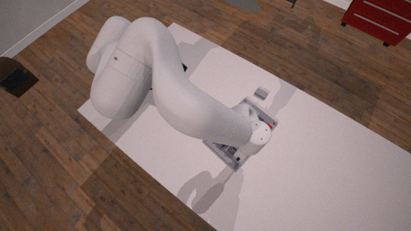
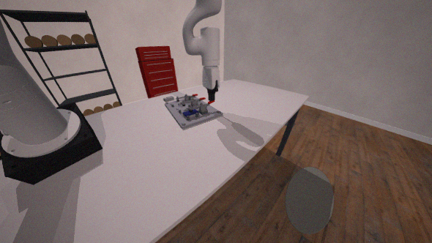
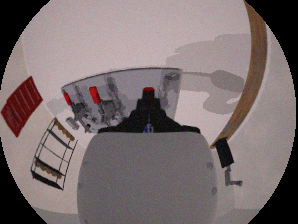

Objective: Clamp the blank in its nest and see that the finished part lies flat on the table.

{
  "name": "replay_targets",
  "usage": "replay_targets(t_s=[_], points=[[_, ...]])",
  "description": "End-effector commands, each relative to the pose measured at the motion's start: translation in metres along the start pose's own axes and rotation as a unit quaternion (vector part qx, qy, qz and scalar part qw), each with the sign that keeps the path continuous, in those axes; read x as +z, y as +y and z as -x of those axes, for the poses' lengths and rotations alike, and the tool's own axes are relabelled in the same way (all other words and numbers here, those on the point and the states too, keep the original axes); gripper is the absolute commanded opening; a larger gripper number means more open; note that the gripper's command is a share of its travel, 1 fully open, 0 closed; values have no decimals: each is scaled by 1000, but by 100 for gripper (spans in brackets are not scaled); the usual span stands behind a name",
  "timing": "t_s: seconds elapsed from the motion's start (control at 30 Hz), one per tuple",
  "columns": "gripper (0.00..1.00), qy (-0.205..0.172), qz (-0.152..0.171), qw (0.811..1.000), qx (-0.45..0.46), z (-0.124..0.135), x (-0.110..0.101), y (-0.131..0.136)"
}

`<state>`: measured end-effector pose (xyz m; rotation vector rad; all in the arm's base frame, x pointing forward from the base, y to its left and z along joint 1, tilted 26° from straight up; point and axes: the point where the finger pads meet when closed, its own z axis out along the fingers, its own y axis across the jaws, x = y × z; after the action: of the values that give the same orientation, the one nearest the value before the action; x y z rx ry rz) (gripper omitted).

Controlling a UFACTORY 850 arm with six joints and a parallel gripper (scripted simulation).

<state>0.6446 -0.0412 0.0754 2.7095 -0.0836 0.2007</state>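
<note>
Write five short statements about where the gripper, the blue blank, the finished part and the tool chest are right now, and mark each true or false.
1. The gripper is shut with nothing between its fingers. True.
2. The blue blank lies on the fixture plate. True.
3. The finished part is held up in the air by the gripper. False: it lies on the table beside the fixture plate.
4. The gripper hangs over the bare end of the table, far from the fixture plate. False: it is right above a red clamp handle.
5. A red tool chest stands behind the table. True.
</note>
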Motion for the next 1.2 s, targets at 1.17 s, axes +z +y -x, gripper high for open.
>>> replay_targets(t_s=[1.17], points=[[0,1,0,1000,0,-1,4,0]])
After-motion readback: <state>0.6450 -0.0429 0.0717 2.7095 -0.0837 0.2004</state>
